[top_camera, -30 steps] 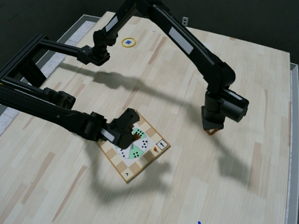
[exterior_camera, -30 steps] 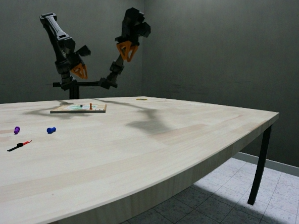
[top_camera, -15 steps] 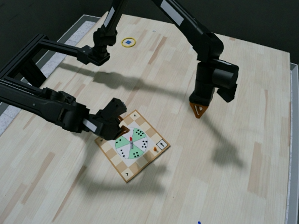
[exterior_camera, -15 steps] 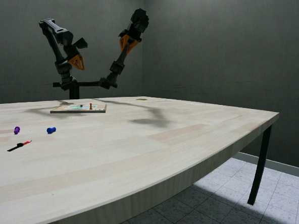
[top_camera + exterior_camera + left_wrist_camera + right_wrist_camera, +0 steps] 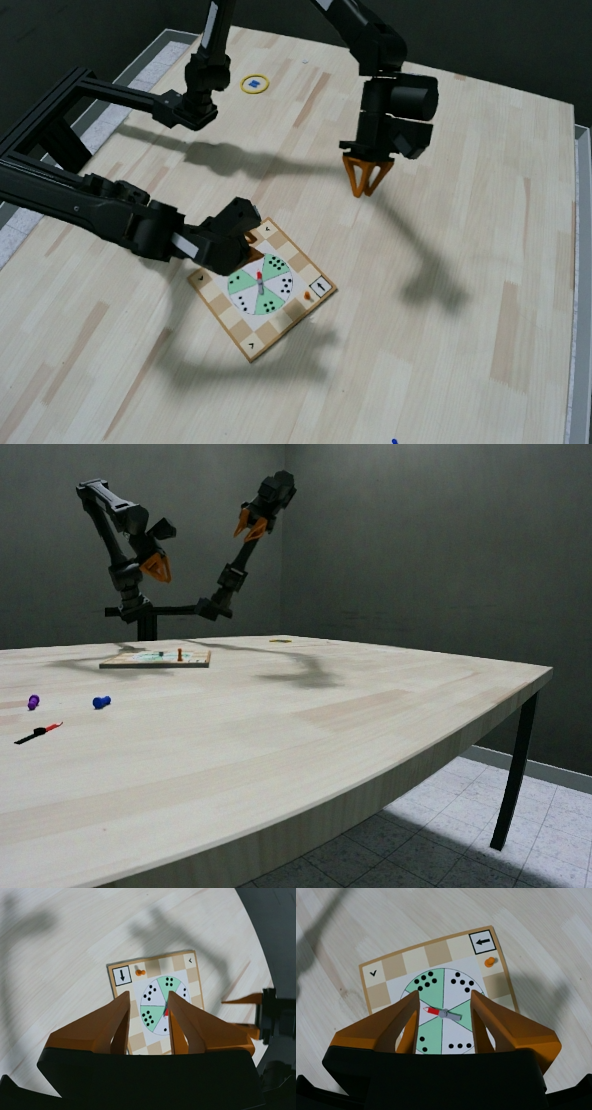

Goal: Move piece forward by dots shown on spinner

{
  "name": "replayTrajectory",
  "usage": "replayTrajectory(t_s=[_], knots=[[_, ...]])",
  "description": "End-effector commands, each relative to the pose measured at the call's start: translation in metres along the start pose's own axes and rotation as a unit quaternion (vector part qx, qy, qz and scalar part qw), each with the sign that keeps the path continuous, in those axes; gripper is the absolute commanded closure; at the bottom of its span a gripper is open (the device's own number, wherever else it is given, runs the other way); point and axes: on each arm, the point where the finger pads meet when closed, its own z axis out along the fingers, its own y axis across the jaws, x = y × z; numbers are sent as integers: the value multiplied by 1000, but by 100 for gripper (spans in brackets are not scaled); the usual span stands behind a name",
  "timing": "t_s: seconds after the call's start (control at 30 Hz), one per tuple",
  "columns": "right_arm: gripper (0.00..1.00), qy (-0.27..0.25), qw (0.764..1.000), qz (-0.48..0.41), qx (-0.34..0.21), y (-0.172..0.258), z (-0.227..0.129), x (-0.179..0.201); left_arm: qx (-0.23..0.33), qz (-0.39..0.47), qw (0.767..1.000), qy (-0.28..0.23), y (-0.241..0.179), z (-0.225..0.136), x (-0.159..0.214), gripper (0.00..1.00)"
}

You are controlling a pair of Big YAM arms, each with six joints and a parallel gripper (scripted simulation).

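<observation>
Shows 1 game board (image 5: pixel 240 332) (image 5: pixel 207 659) (image 5: pixel 178 962) (image 5: pixel 394 963), bearing 1 spinner (image 5: pixel 259 282) (image 5: pixel 160 654) (image 5: pixel 164 1011) (image 5: pixel 442 1013) and 1 orange pawn (image 5: pixel 307 295) (image 5: pixel 180 654) (image 5: pixel 139 972) (image 5: pixel 490 961). Also shows, well apart from the board, 1 blue piece (image 5: pixel 394 441) (image 5: pixel 101 702), 1 purple piece (image 5: pixel 33 702), 1 red-and-black pointer (image 5: pixel 39 732) and 1 yellow ring (image 5: pixel 242 84) (image 5: pixel 272 640).
</observation>
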Motion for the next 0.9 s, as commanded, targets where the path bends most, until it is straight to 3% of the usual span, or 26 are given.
replayTrajectory(t_s=[0.0, 0.33, 0.7, 0.87], knots=[[61, -28, 994, 84, 64, -47, 28, -43, 46, 136, 988, -57, -13, -33, 17, 70], [61, -5, 975, 188, 118, -81, 72, -51, 102, 255, 955, -111, -44, -59, 59, 70], [61, 173, 913, 342, 139, -87, 143, 0, 160, 415, 870, -212, -90, -87, 126, 70], [61, 231, 888, 371, 147, -89, 157, 19, 160, 419, 864, -230, -91, -91, 135, 70]])
